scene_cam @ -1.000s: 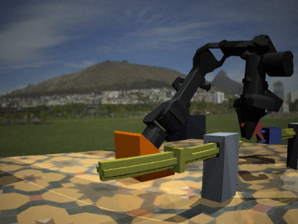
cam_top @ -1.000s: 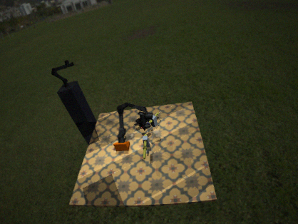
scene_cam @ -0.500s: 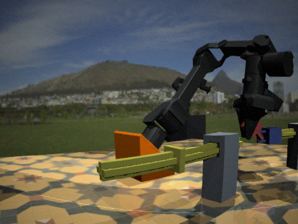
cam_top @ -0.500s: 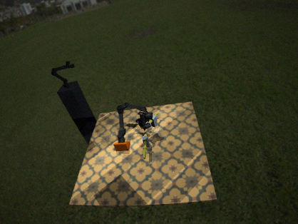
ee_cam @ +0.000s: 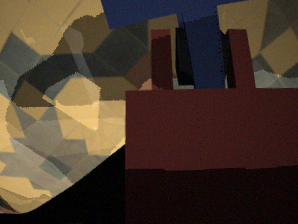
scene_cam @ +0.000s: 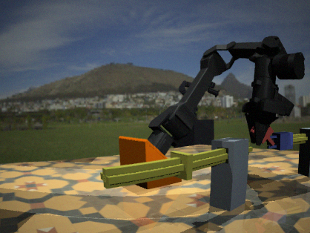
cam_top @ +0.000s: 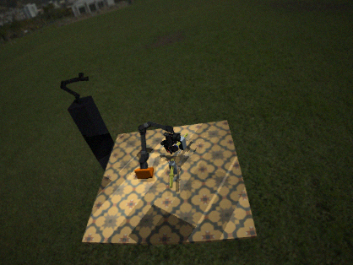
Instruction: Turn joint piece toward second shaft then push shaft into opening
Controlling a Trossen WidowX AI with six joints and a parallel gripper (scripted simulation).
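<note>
A: Where does the job stand?
B: Early; the gripper (scene_cam: 261,138) is clamped on the blue joint piece (scene_cam: 282,140) at the far end; the green second shaft (scene_cam: 163,168) sits unpushed in its grey block (scene_cam: 229,174).

Joint piece (ee_cam: 200,56) mostly behind gripper (ee_cam: 200,63)

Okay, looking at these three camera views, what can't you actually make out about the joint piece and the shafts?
- Joint piece opening direction: exterior view, end effector covers it.
- Fixed shaft: exterior view, cut off by the right edge.
- Whole mechanism: top view, too small.
- Sliding shaft: absent from the wrist view.
</note>
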